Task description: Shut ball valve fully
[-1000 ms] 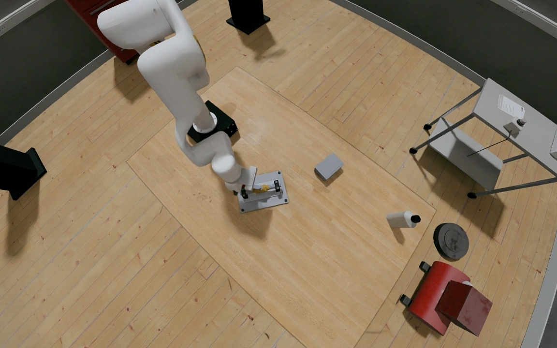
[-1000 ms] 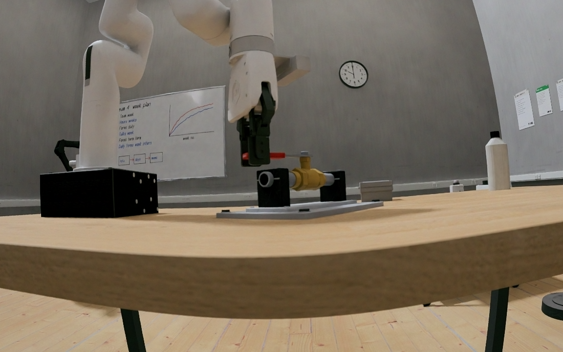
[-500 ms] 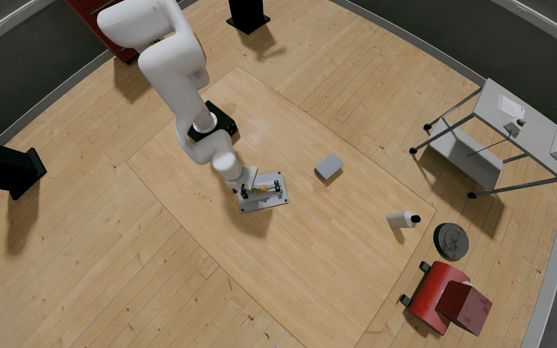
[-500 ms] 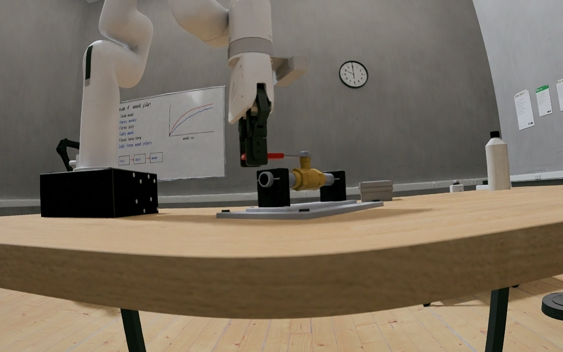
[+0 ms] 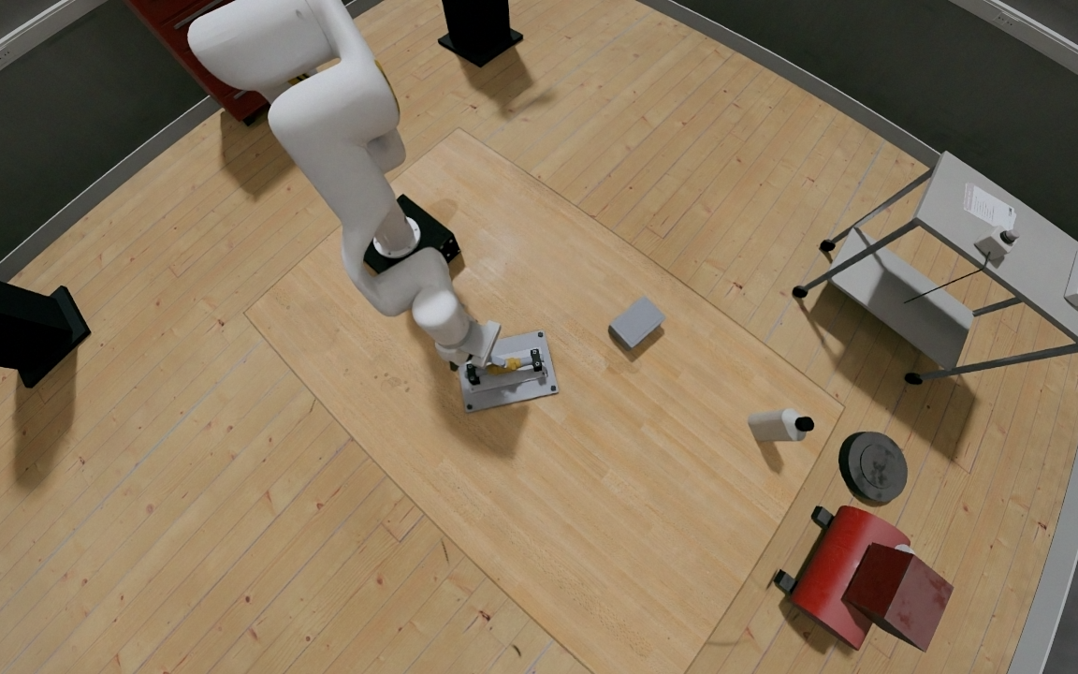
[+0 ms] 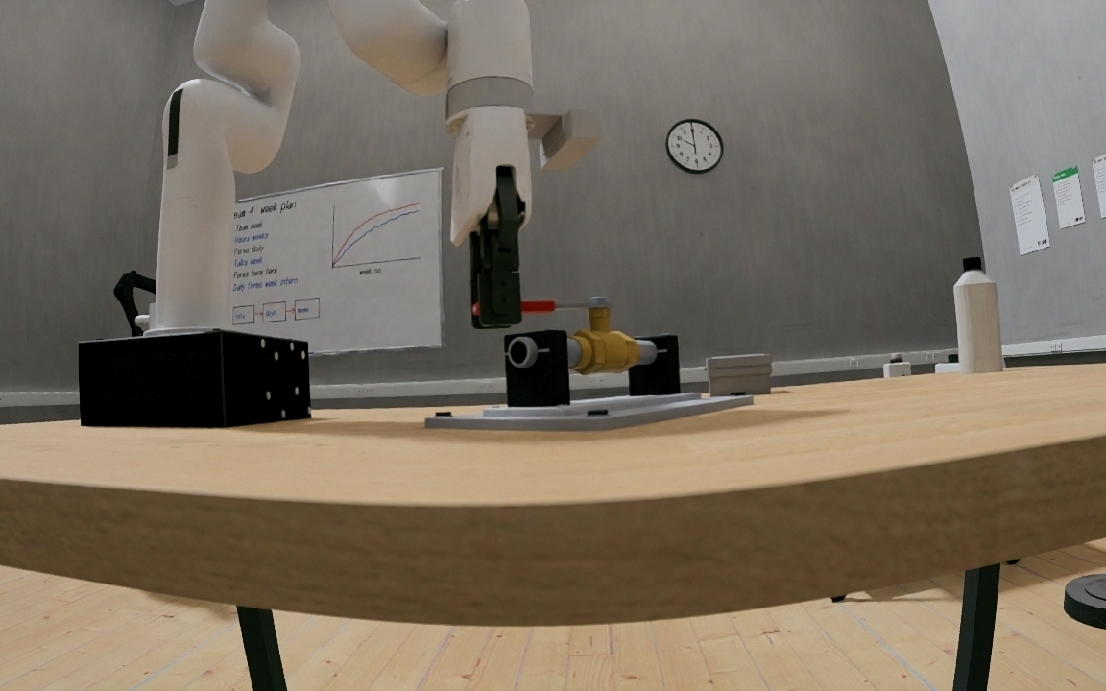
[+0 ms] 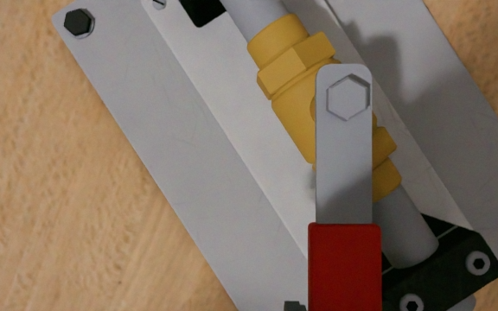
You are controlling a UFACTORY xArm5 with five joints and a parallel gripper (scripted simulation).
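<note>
A brass ball valve [image 6: 602, 347] sits on a grey pipe between two black clamps on a grey base plate [image 5: 507, 373]. It also shows in the wrist view [image 7: 305, 108]. Its flat grey lever [image 7: 344, 142] has a red grip [image 7: 344, 268] and stands at a slant to the pipe, a little off its line. My gripper [image 6: 495, 311] comes down from above and is shut on the red grip [image 6: 536, 305]. The fingertips are out of the wrist view.
The black arm base [image 6: 194, 376] stands to the left of the plate. A grey block [image 5: 635, 322] lies beyond the plate, and a white bottle [image 5: 779, 425] stands near the table's right edge. A cart [image 5: 978, 268], a red cylinder [image 5: 849, 562] and a black disc [image 5: 872, 466] are on the floor.
</note>
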